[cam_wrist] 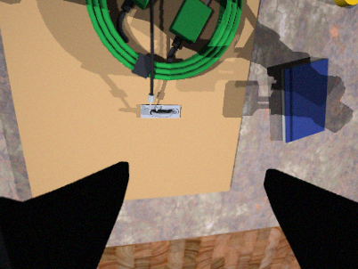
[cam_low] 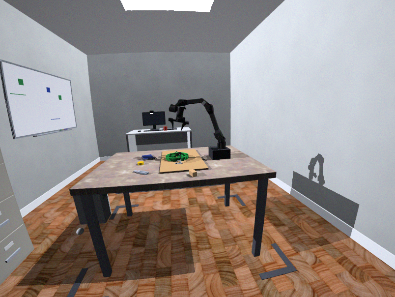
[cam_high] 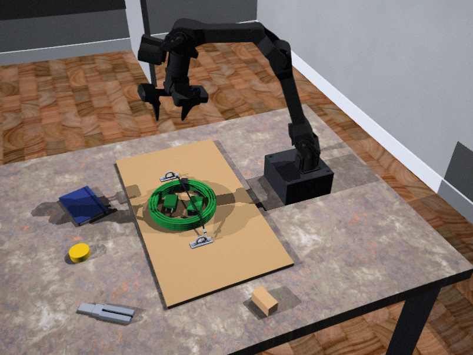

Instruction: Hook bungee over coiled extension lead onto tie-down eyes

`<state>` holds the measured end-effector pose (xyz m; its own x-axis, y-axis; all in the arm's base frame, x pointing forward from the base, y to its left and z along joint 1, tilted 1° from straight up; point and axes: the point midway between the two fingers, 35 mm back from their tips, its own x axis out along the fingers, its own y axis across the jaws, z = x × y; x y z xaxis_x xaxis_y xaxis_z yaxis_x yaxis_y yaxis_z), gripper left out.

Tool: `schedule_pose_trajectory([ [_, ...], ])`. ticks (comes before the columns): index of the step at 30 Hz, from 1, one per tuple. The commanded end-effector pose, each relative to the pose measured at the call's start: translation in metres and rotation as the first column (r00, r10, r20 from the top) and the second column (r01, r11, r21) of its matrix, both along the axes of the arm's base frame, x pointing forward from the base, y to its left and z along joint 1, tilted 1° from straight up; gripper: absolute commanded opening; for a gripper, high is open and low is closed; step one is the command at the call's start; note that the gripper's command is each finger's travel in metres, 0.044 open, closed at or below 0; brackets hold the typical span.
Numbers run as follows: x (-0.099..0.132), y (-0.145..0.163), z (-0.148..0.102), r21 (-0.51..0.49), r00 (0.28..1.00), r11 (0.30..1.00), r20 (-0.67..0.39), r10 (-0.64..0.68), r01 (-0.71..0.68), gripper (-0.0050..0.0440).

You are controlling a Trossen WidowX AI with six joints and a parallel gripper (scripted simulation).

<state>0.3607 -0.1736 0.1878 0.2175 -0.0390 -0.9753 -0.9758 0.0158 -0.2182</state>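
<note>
The green coiled extension lead [cam_high: 182,205] lies flat on the tan board [cam_high: 198,219]. The black bungee [cam_high: 193,202] runs straight across the coil. Its ends reach the far tie-down eye [cam_high: 169,176] and the near tie-down eye [cam_high: 200,241]. In the wrist view the bungee [cam_wrist: 151,49] ends at the far eye [cam_wrist: 160,111], with the coil [cam_wrist: 165,40] above it. My gripper [cam_high: 170,107] is open and empty, raised high above the board's far end. It also shows in the exterior view [cam_low: 178,123] and in the wrist view [cam_wrist: 193,209].
A blue notebook [cam_high: 83,204], a yellow disc [cam_high: 79,252] and a grey clamp-like tool [cam_high: 106,312] lie left of the board. A small tan block [cam_high: 264,300] sits near the front edge. The arm's black base [cam_high: 297,176] stands right of the board.
</note>
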Motion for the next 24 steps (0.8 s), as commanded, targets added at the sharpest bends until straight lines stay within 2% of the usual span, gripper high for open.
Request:
schedule_pose_trajectory([
  [1,-0.0009,0.0005,0.0077,-0.011,1.000,1.000,0.022,0.000,0.000,0.0440],
  [24,0.0002,-0.0001,0.0105,-0.015,1.000,1.000,0.029,0.000,0.000,0.0440],
])
